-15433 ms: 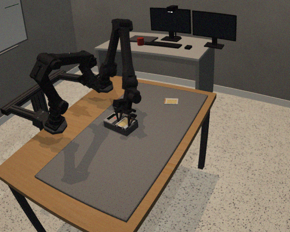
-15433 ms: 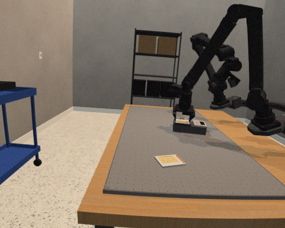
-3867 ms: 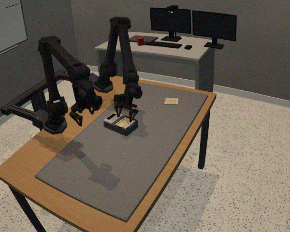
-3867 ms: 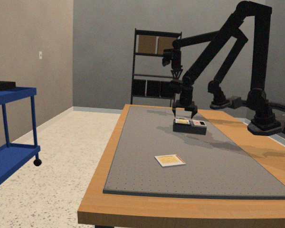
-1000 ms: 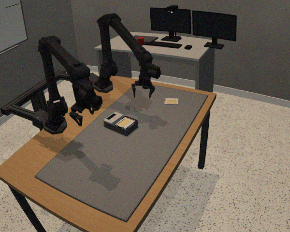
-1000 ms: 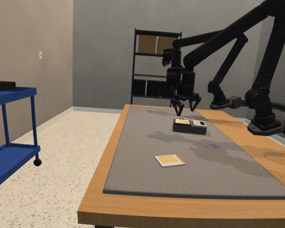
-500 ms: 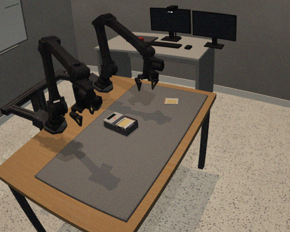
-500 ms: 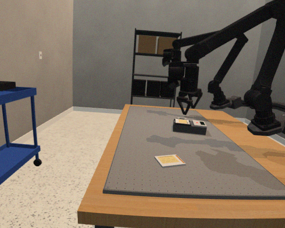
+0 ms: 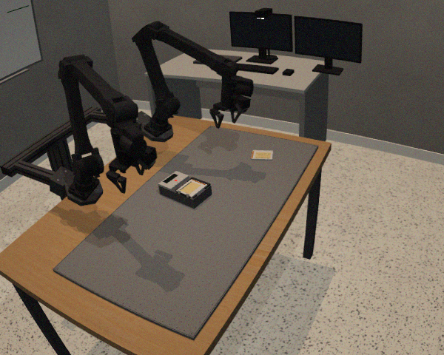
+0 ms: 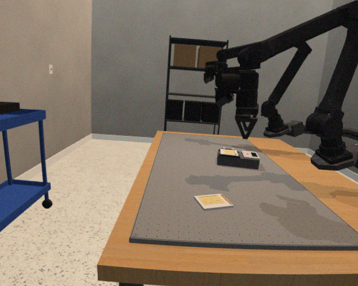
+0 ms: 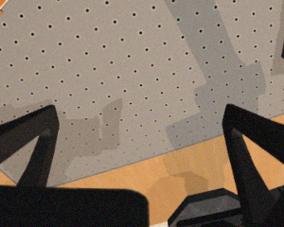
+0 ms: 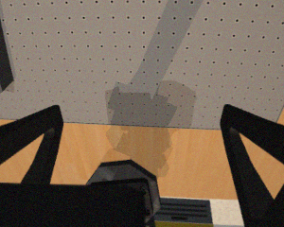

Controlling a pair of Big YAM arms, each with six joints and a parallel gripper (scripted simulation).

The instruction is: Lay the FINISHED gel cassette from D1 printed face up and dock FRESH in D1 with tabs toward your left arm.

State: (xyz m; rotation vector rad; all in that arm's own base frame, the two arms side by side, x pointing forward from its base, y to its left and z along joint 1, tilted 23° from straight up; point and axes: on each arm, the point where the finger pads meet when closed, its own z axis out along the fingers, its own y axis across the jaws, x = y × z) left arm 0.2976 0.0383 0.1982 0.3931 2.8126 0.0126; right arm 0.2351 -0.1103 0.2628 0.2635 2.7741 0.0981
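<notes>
The dock D1 stands upright on the perforated deck. The cassette in its bay, FRESH, has a plain yellow gel and looks level; its comb and exact seating are too small to judge. FINISHED lies flat on the deck, printed face up; its orange edge shows in the top left corner of the left wrist view. My left gripper is open and empty, high above the deck. My right gripper is open and empty, beside the dock's display end.
The deck lies on the wooden table. FINISHED lies well apart from the dock, toward the table end on the left arm's side. Both arm bases stand along one long edge. A desk with monitors and a blue cart stand off the table.
</notes>
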